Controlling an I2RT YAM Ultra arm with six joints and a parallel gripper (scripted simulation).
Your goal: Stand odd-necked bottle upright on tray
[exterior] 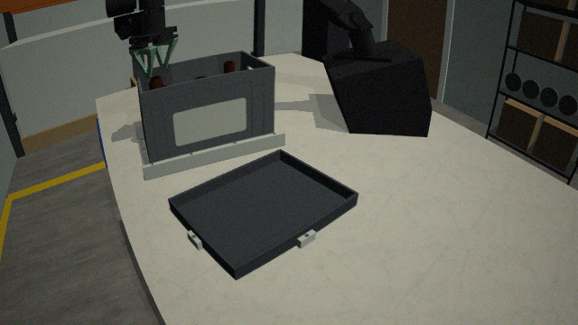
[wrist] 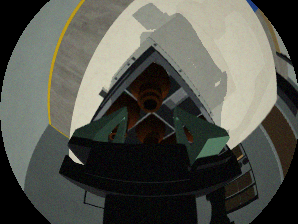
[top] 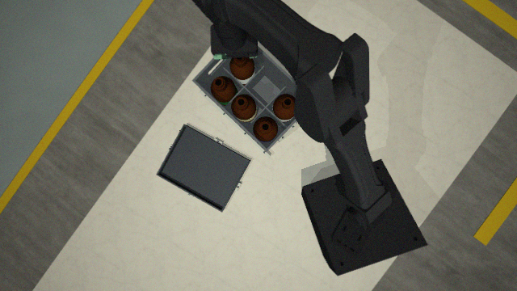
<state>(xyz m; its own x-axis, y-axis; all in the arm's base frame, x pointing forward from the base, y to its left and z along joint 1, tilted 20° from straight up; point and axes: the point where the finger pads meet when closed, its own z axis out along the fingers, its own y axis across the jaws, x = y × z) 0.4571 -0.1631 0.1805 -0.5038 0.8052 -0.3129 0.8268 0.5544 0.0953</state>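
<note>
The crate (top: 200, 81) (exterior: 155, 110) holds five brown bottles: one (top: 242, 69) (wrist: 150, 90) under my gripper, one (top: 223, 90) beside it, one (top: 243, 107) in the middle, one (top: 265, 129) at the near corner and one (top: 284, 107) by the arm. All look upright. I cannot tell which neck differs. My gripper (exterior: 156, 70) (wrist: 150, 110) is open, its green fingertips about at crate rim height; in the wrist view the first bottle's neck shows between them. Whether they touch it is unclear. The tray (top: 203, 167) (exterior: 266, 203) is empty.
One crate compartment (top: 266, 88) has no bottle. The crate's tall walls stand around the bottles, with a pale strip (exterior: 217, 154) along its base. The tray has a low rim and lies in front of the crate. The arm's base (top: 363, 226) (exterior: 384, 95) stands to the right.
</note>
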